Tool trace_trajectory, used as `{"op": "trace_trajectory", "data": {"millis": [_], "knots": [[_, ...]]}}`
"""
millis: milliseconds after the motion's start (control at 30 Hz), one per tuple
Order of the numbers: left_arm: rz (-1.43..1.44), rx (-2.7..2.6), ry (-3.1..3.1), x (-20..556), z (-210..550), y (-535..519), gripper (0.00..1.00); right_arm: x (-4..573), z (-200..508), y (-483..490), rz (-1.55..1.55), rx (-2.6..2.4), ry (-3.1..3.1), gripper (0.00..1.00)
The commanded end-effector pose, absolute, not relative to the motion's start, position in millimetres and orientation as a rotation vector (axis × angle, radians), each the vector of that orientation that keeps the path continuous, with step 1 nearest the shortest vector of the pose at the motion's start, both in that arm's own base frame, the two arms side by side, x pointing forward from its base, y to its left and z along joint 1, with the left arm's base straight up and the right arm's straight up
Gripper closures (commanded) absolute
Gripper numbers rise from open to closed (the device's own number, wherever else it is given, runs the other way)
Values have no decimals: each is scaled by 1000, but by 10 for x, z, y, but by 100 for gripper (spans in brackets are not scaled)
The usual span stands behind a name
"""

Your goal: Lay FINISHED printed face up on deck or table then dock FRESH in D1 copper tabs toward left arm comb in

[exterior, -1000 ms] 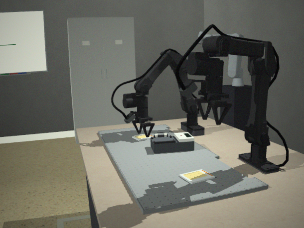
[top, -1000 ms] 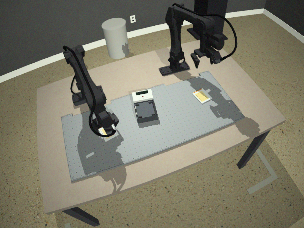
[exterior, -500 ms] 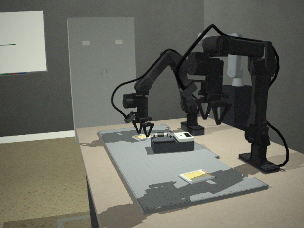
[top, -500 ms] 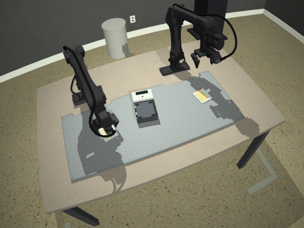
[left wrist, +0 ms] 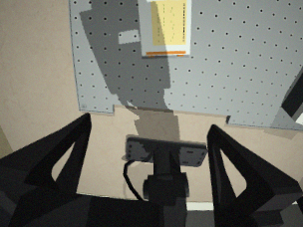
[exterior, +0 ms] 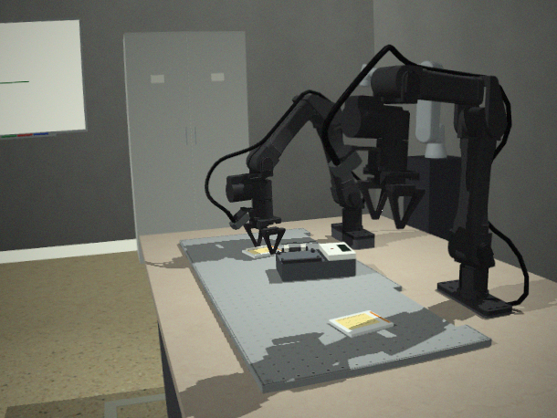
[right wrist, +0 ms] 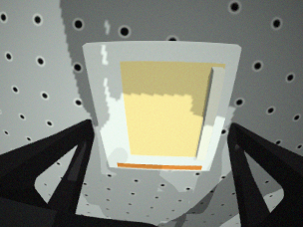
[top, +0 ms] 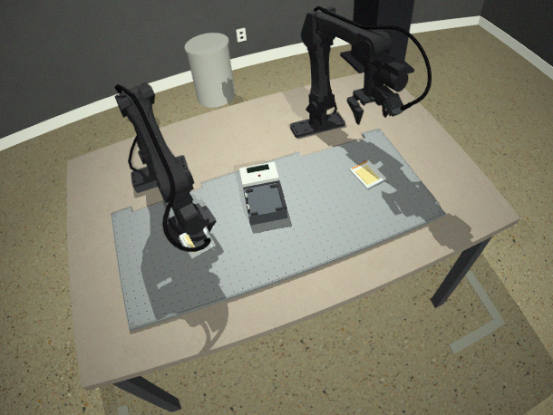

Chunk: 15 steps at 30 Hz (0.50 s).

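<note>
FRESH (top: 187, 240) (exterior: 257, 252) (right wrist: 164, 119) was yellow and white, with an orange stripe and its white comb (right wrist: 211, 107), flat on the deck (top: 317, 226) (exterior: 237, 292) (left wrist: 224, 75) (right wrist: 25, 75) between the right gripper's (exterior: 265, 249) (right wrist: 160, 123) wide-apart fingers. Beyond the dark dock (top: 267, 219) (exterior: 315, 270) lay printed FINISHED (top: 368, 176) (exterior: 358, 322) (left wrist: 168, 25); the left gripper (top: 373, 118) (exterior: 388, 222) (left wrist: 151, 124) was empty and spread.

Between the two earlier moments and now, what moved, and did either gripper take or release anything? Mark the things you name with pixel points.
Nothing visibly changed. The left gripper (top: 373, 119) (exterior: 388, 223) (left wrist: 151, 124) and right gripper (exterior: 265, 250) (right wrist: 159, 128) are open, with nothing taken or released. FINISHED (top: 368, 176) (exterior: 362, 321) (left wrist: 169, 25), FRESH (top: 183, 241) (exterior: 257, 251) (right wrist: 164, 124) and D1 (top: 265, 199) (exterior: 315, 269) (left wrist: 296, 97) stayed where they were.
</note>
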<state>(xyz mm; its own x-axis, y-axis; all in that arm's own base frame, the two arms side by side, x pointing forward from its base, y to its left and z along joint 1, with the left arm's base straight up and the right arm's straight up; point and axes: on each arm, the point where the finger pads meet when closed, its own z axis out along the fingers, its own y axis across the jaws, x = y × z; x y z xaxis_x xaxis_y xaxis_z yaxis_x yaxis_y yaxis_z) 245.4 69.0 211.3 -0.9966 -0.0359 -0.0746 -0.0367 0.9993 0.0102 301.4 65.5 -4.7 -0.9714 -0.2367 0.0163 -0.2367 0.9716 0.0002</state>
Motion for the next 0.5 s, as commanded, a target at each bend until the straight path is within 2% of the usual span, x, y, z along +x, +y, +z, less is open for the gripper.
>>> {"op": "trace_trajectory", "data": {"millis": [0, 467], "knots": [[16, -64, 3084, 2465, 2266, 725, 0, 3031, -79, 611, 18, 373, -3109, 2], [16, -64, 3084, 2465, 2266, 725, 0, 3076, -118, 624, 16, 375, -3125, 2]]}}
